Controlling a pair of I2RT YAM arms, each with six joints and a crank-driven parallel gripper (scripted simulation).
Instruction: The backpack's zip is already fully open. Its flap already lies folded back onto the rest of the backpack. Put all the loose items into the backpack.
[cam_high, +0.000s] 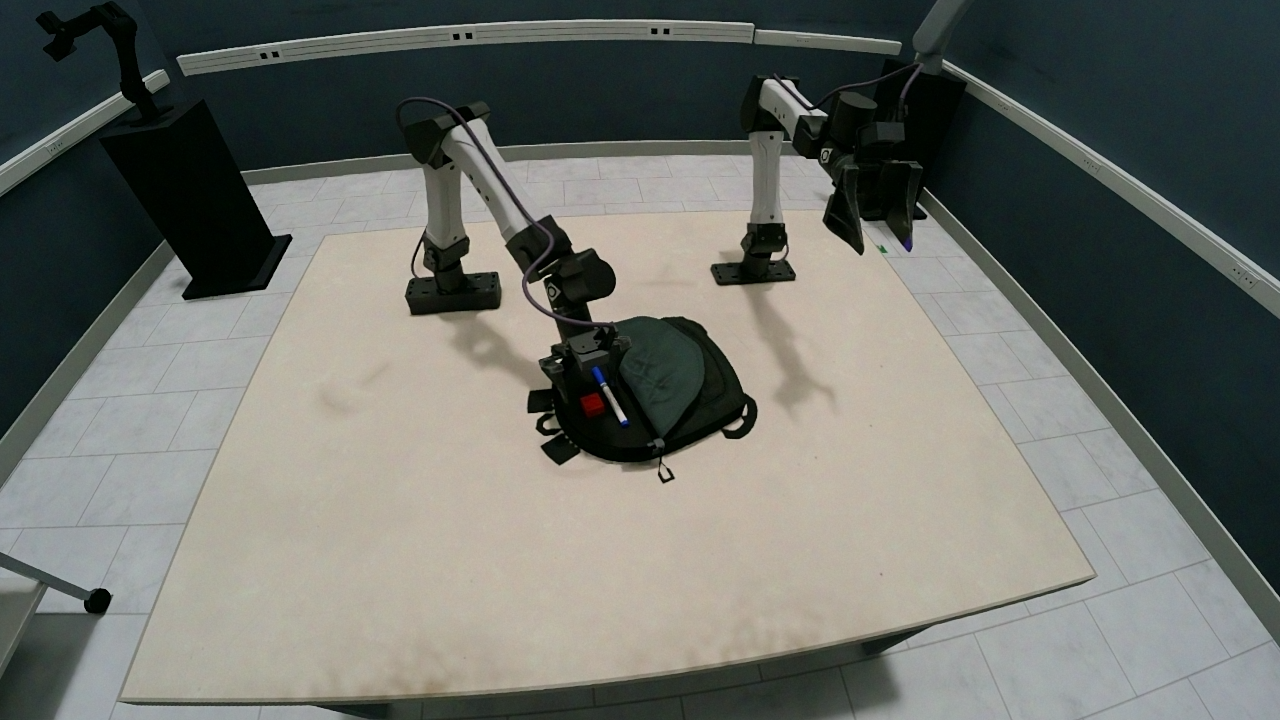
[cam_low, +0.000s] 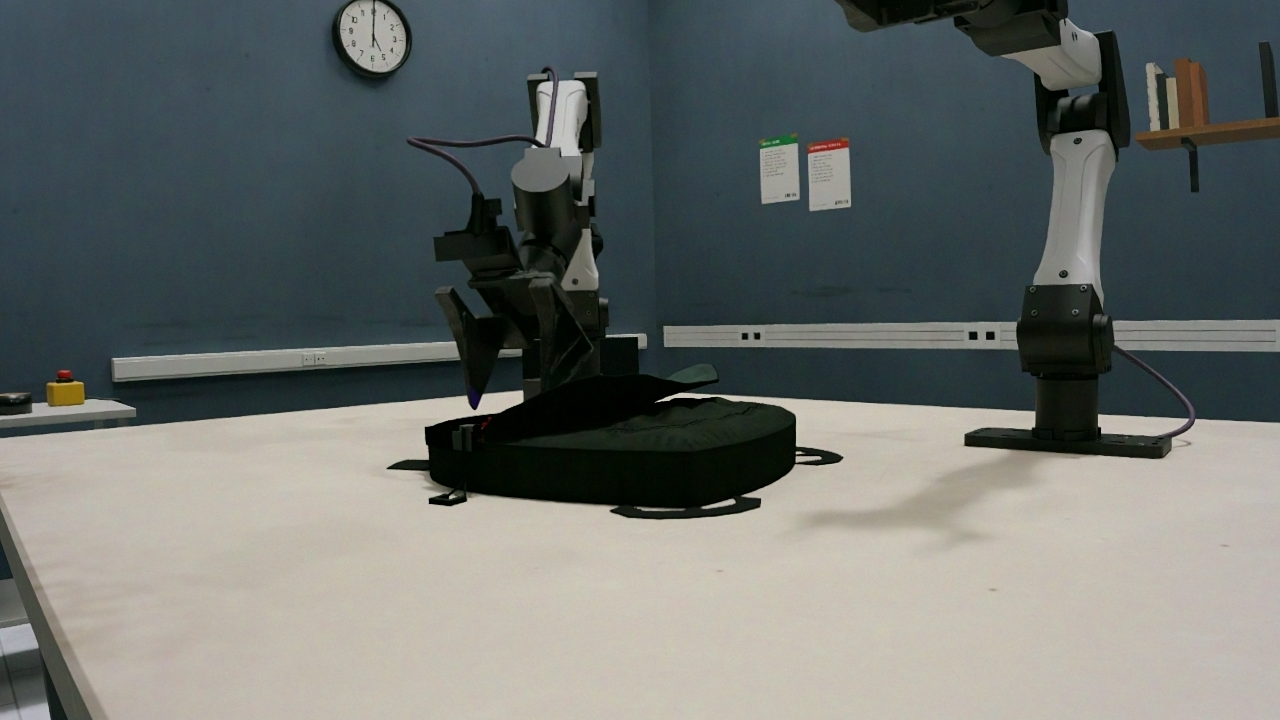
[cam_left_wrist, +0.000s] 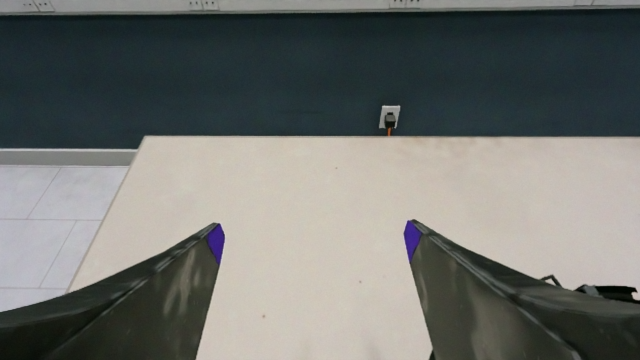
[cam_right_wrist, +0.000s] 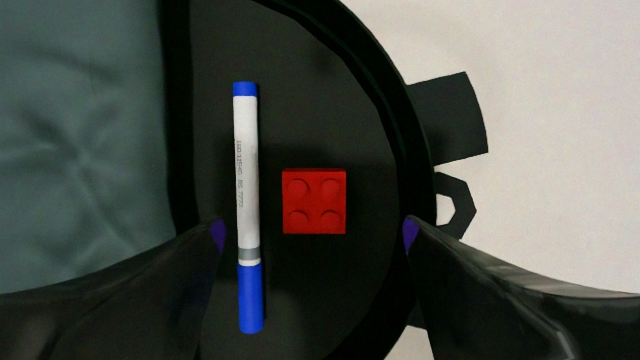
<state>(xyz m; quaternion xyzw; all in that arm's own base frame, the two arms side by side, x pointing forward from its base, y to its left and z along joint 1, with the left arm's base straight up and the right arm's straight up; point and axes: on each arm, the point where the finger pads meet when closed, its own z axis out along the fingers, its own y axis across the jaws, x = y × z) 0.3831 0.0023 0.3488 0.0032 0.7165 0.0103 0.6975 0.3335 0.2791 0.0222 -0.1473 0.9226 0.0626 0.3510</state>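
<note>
Gaping right jaws (cam_high: 572, 380) (cam_low: 505, 394) seemingly clear the red brick (cam_high: 592, 404) (cam_right_wrist: 314, 201); left jaws (cam_high: 886, 246) wide, cropped in exterior view

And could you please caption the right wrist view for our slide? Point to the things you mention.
Open right gripper (cam_high: 586, 380) (cam_low: 507, 398) (cam_right_wrist: 314, 235) above a red brick (cam_high: 592, 404) (cam_right_wrist: 314, 201) and marker (cam_high: 611, 396) (cam_right_wrist: 248, 200) inside the backpack (cam_high: 643, 457) (cam_low: 617, 474) (cam_right_wrist: 417, 185).

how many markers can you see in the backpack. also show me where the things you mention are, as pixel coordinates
1 marker (cam_high: 612, 399) (cam_right_wrist: 248, 190), lying beside the red toy brick (cam_high: 592, 404) (cam_right_wrist: 314, 201) inside the backpack (cam_high: 657, 454) (cam_low: 617, 470) (cam_right_wrist: 420, 165); the folded flap (cam_high: 661, 369) (cam_right_wrist: 80, 150) could hide others.
</note>
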